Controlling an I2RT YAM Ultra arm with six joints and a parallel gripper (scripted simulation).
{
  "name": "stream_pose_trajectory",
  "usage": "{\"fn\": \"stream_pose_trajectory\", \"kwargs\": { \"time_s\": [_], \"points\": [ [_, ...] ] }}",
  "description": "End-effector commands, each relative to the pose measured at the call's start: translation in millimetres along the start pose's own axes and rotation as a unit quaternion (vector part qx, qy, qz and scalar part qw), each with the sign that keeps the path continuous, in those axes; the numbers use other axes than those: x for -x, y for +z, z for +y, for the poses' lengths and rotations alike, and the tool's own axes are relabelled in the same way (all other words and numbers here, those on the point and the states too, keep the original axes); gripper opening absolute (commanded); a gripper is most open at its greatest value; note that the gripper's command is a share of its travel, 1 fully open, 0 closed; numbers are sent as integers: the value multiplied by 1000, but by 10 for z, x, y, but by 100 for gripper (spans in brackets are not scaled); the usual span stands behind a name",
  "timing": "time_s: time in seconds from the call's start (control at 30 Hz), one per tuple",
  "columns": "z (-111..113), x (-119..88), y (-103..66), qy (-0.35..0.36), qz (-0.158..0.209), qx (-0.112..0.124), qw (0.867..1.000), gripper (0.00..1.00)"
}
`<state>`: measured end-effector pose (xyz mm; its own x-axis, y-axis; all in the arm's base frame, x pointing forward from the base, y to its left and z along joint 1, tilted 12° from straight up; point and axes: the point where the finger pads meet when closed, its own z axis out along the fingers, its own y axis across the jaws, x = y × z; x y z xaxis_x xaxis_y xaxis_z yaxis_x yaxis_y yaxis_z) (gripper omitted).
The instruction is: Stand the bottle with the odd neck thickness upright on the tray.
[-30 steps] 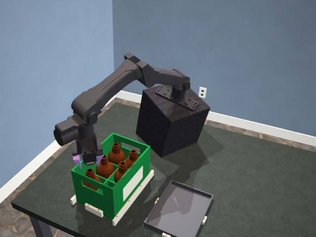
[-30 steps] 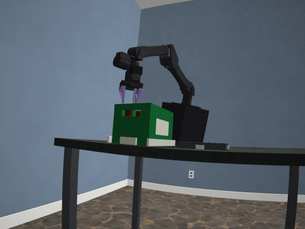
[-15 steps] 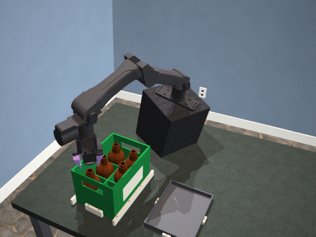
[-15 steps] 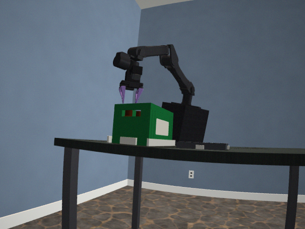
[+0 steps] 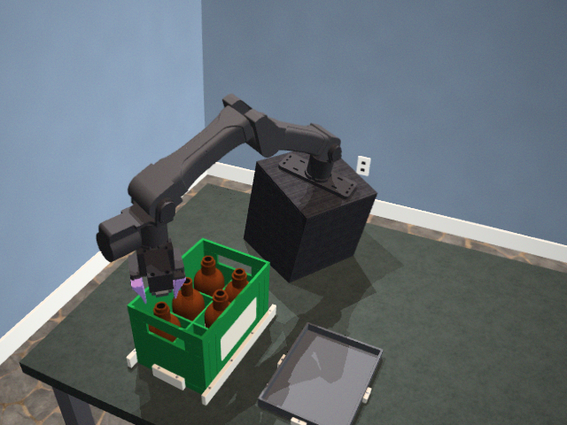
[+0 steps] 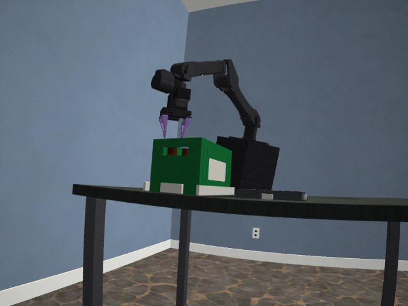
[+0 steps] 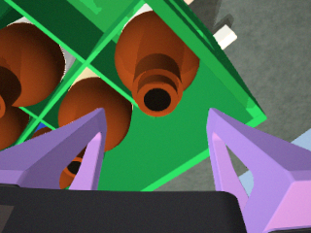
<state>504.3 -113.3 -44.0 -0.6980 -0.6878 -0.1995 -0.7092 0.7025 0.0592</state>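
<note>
The gripper point(image 5: 159, 292) point(image 6: 173, 136) point(image 7: 156, 117) hung wide and unladen over the crate point(image 5: 169, 351) point(image 6: 176, 171) point(image 7: 177, 160)'s near left part; five bottles stood inside; descending off-centre could have clipped a neck or rim and tilted the crate.

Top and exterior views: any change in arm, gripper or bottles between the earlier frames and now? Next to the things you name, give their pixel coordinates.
Nothing visibly changed. The gripper point(image 5: 159, 300) point(image 6: 173, 137) point(image 7: 156, 117) is in the same spot above the crate point(image 5: 169, 354) point(image 6: 174, 171) point(image 7: 170, 146), fingers apart, nothing taken or let go. Arm point(image 5: 205, 142) point(image 6: 207, 68), crate and tray point(image 5: 320, 374) point(image 6: 283, 194) as they were; five bottles point(image 5: 208, 279) point(image 7: 155, 49) still in the crate.
</note>
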Motion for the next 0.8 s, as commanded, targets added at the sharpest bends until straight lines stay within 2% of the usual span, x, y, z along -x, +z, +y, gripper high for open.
{"fn": "stream_pose_trajectory", "kwargs": {
  "time_s": [0.0, 0.4, 0.77],
  "points": [
    [-16, 11, -46, 5, -10, -5, 1000, 61],
    [-14, 10, -37, 5, -10, -4, 1000, 61],
    [20, -6, 88, 5, -5, 4, 1000, 61]
  ]
}}
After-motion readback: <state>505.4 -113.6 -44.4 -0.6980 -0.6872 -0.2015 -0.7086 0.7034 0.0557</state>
